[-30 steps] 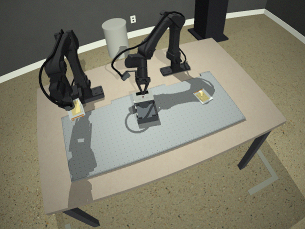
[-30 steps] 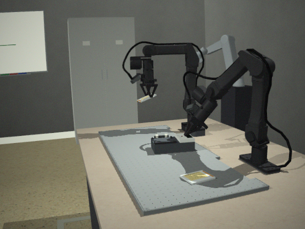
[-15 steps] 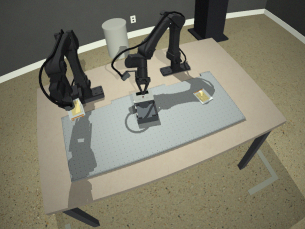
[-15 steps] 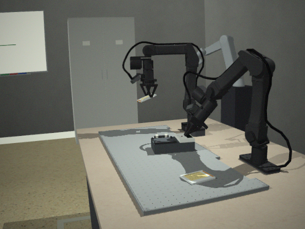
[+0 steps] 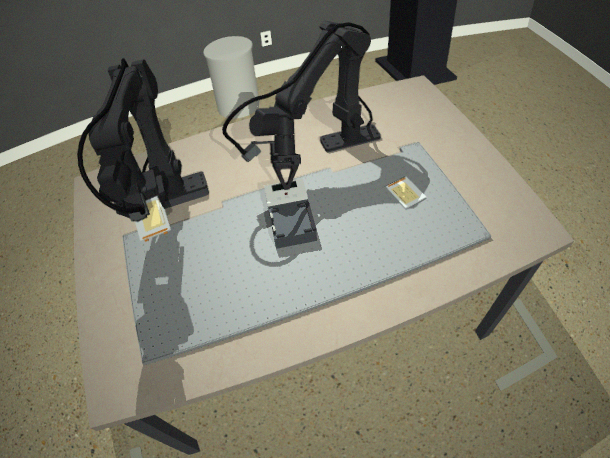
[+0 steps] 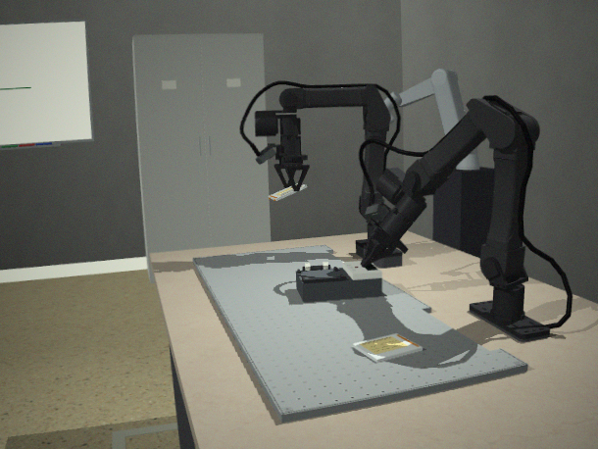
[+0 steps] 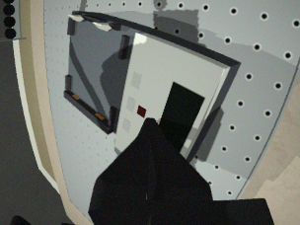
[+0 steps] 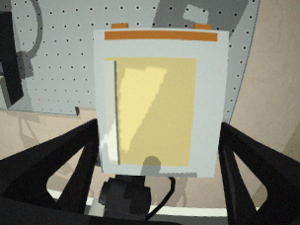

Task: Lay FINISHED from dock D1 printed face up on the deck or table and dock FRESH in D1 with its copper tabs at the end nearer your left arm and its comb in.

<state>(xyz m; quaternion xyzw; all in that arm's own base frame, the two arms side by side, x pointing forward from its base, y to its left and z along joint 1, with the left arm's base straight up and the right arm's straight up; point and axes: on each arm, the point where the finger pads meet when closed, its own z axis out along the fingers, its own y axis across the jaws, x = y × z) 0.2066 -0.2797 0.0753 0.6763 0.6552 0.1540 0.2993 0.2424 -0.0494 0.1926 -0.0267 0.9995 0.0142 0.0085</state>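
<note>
FRESH: gripped by its side edges, raised and tilted, well apart from D1 on the right arm's side [image 5: 154,216] [image 6: 286,193] [image 8: 155,109]
White comb [image 8: 112,113]: along one side of FRESH's yellow window
Right gripper [image 5: 145,206] [image 6: 292,188] [image 8: 158,128]: grasping FRESH
D1 [image 5: 296,242] [image 6: 338,290] [image 7: 153,56]: on the deck [image 5: 350,260] [image 6: 294,363] [image 7: 222,25] [image 8: 59,64]
Left gripper [image 5: 286,187] [image 6: 365,266] [image 7: 149,123]: clenched, fingertips at D1's pale housing; contact unclear
FINISHED [image 5: 406,193] [image 6: 387,347]: lying on the deck, left-arm side of D1

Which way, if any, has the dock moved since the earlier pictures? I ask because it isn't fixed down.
No: the dock keeps its place against the deck's edge.
</note>
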